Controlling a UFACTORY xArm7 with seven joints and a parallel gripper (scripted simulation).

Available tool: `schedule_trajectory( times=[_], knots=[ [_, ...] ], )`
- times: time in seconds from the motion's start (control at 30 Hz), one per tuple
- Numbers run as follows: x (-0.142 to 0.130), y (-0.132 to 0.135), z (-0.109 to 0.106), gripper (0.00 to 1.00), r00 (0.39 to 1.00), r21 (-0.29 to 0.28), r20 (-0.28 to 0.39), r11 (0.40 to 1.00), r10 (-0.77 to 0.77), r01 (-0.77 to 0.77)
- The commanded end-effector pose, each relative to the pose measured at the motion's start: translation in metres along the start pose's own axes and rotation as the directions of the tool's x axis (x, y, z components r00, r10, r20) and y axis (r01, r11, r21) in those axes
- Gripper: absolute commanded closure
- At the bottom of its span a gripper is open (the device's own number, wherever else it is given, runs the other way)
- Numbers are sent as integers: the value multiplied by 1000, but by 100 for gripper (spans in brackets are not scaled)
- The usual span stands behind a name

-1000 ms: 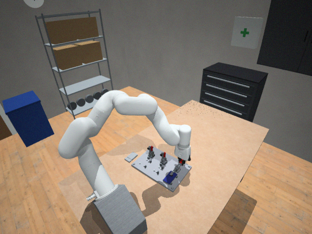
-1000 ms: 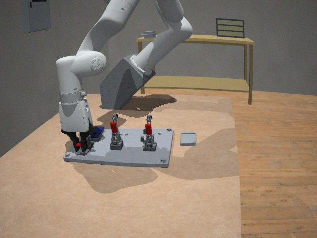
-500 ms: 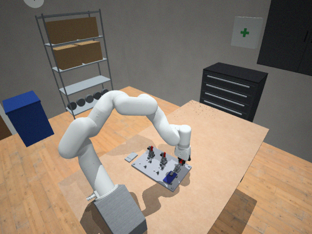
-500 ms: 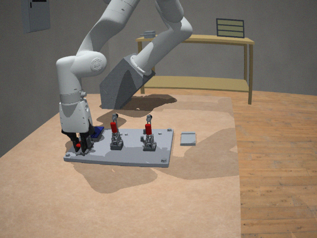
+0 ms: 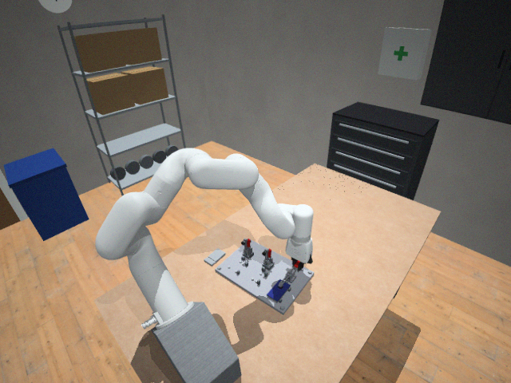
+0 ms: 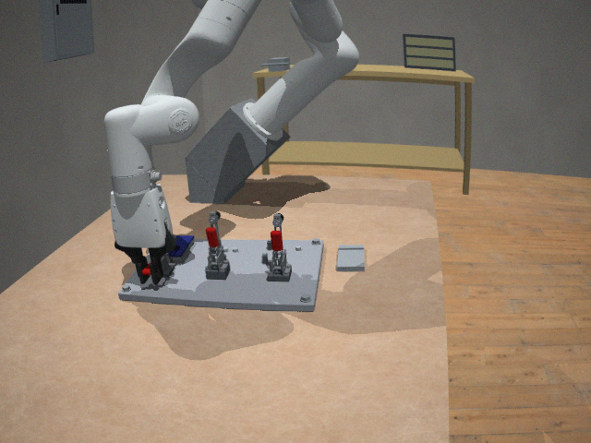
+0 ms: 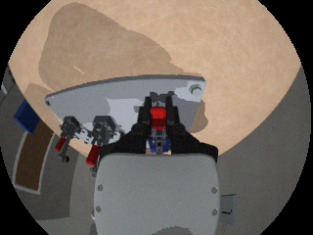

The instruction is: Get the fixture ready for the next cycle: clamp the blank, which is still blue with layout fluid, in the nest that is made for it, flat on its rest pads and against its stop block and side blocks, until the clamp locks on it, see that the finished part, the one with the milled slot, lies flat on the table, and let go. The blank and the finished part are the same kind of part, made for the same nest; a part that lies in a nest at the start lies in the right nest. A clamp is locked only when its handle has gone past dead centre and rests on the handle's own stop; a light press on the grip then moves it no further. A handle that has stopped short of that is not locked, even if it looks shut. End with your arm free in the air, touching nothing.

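Note:
The blue blank point(image 5: 277, 291) lies in the nest at one end of the grey fixture plate point(image 5: 263, 275); it also shows in the exterior view point(image 6: 181, 247). My gripper point(image 6: 151, 273) is shut on the red grip of that nest's clamp handle point(image 7: 158, 117), and the handle is lowered close to the plate, away from the blank. The clamp's arm point(image 5: 288, 277) reaches over the blank. The finished part point(image 6: 350, 257) point(image 5: 214, 257), grey with a slot, lies flat on the table beside the plate.
Two other clamps point(image 6: 213, 237) point(image 6: 276, 239) stand on the plate with their red handles upright over empty nests. The robot's base point(image 5: 196, 346) sits at the table's near corner. The table edge runs close to the plate's end by my gripper.

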State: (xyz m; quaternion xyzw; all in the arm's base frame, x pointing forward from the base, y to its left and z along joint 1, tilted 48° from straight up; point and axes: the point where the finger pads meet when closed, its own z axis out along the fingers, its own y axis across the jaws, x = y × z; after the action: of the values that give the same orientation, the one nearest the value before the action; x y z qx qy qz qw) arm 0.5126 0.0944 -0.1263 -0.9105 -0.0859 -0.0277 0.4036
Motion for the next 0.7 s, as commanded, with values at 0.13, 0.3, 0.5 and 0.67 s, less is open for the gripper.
schedule_trajectory(
  times=[0.13, 0.3, 0.5, 0.67],
  knots=[
    [2, 2, 2, 100, 1000, -3, -2, 1000, 1, -1],
    [2, 2, 2, 100, 1000, -3, -2, 1000, 1, -1],
    [2, 2, 2, 53, 1000, -3, -2, 1000, 1, -1],
    [2, 2, 2, 53, 1000, -3, -2, 1000, 1, -1]
  ],
)
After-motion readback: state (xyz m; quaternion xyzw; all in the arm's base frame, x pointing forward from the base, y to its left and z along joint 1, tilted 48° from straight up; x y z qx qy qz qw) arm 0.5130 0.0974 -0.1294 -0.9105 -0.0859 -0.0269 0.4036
